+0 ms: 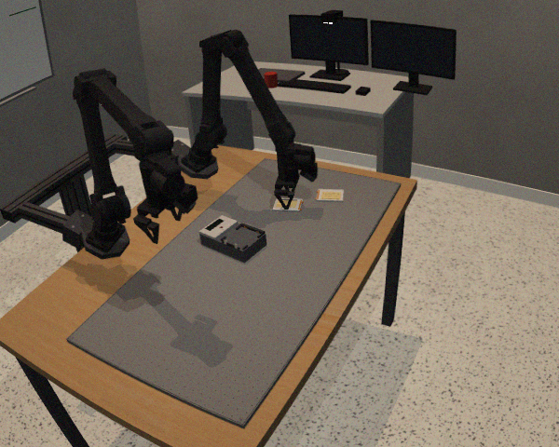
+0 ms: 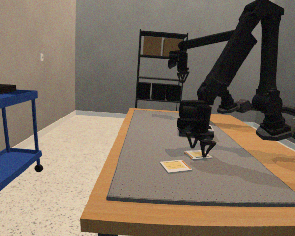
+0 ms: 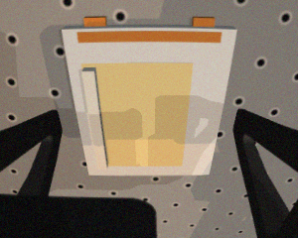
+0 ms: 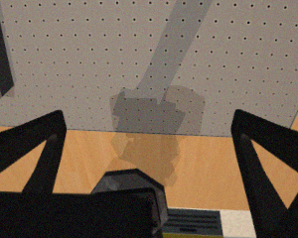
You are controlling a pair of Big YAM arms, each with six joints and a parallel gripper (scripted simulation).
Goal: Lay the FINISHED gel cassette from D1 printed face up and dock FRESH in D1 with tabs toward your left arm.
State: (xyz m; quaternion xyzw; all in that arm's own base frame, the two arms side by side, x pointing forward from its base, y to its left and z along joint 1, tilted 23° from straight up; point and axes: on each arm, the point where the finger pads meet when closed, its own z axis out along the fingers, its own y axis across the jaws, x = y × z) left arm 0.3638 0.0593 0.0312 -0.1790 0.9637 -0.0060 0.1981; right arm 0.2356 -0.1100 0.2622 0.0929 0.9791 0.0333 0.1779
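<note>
"So where's FRESH (image 1: 295, 203) (image 2: 193, 154) (image 3: 149, 89)?"

"Flat beneath your left fingers (image 1: 285, 204) (image 2: 198, 151), which stand spread either side, pinching nothing. Probably light, stiff and slick; take its plain long edges low, sparing the loose comb (image 2: 199, 156) (image 3: 94, 114)."

"And beyond?"

"FINISHED (image 1: 330, 195) (image 2: 175, 165) lies near it, face up. D1 (image 1: 222, 246) (image 2: 211, 128) (image 4: 2, 64) holds no cassette. Your right fingers (image 1: 167, 229) (image 2: 182, 78) are spread, holding nothing."
</note>
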